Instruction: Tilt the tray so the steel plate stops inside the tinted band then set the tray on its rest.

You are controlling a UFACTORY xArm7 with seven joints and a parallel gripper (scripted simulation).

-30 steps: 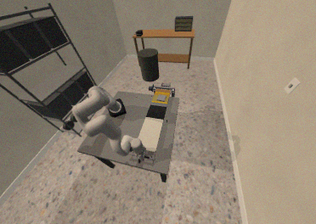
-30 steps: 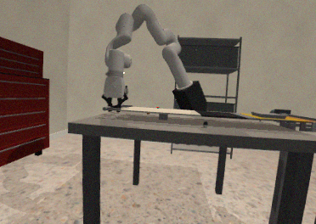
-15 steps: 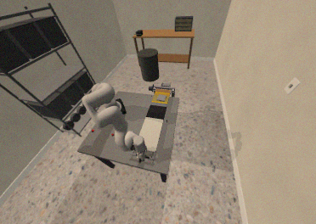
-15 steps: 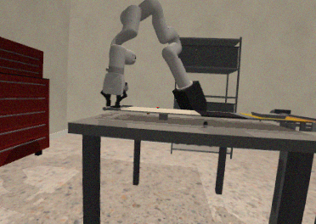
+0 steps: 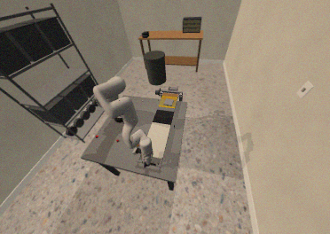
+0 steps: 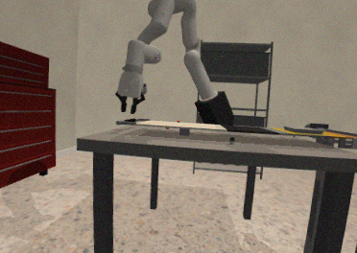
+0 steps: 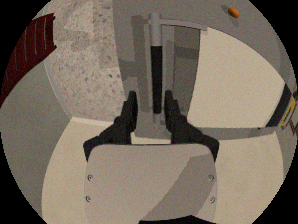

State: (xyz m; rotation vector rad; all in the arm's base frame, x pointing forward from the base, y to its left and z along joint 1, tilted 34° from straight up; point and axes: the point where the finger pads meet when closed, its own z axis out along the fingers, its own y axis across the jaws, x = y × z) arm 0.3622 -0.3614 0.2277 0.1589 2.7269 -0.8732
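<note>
A long tray lies on the grey table, with a cream bed at its near end. A dark square, the steel plate, lies flat on the bed further back. Beyond it is a yellow tinted patch. My gripper hangs above the tray's near end, clear of it, with its fingers partly apart and nothing between them. In the wrist view the gripper straddles the line of the tray's grey handle bar below. From the side the tray looks nearly level.
Two small red marks lie on the table left of the tray. A dark bin and a wooden side table stand behind. A shelf rack is at the left, a red tool cabinet nearby.
</note>
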